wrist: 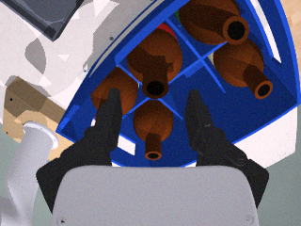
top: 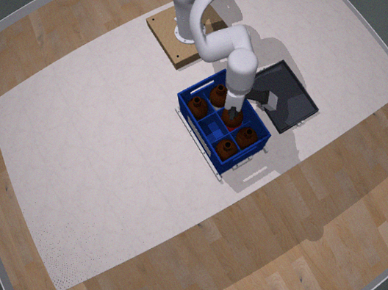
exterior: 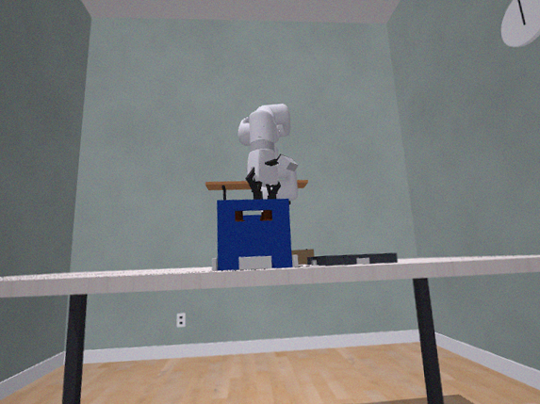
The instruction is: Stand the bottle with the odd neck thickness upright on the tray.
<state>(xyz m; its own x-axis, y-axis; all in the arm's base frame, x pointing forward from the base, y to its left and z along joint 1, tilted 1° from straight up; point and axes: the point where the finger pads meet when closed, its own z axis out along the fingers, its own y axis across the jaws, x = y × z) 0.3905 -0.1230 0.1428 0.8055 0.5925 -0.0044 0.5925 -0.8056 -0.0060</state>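
A blue crate (top: pixel 242 155) (exterior: pixel 253 235) (wrist: pixel 235 118) holds several brown bottles upright in its cells. My gripper (top: pixel 232 112) (exterior: pixel 263 188) (wrist: pixel 153 101) is open and hangs just above the crate's rim, over the middle bottle of the row next to the tray (wrist: pixel 155 54). Its fingers stand apart on either side of that bottle's mouth and do not touch it. Other bottles stand at the far corner (top: pixel 197 107) (wrist: pixel 152 123), beside it (top: pixel 218 95), and in the two near cells (top: pixel 225 149) (top: pixel 246 137). The dark tray (top: pixel 295 103) (exterior: pixel 354 259) (wrist: pixel 42 11) lies empty right of the crate.
One crate cell (top: pixel 211 126) beside the bottle under my gripper is empty. The arm's wooden base plate (top: pixel 168 37) lies behind the crate. White brackets hold the crate and tray on the table (top: pixel 88 137).
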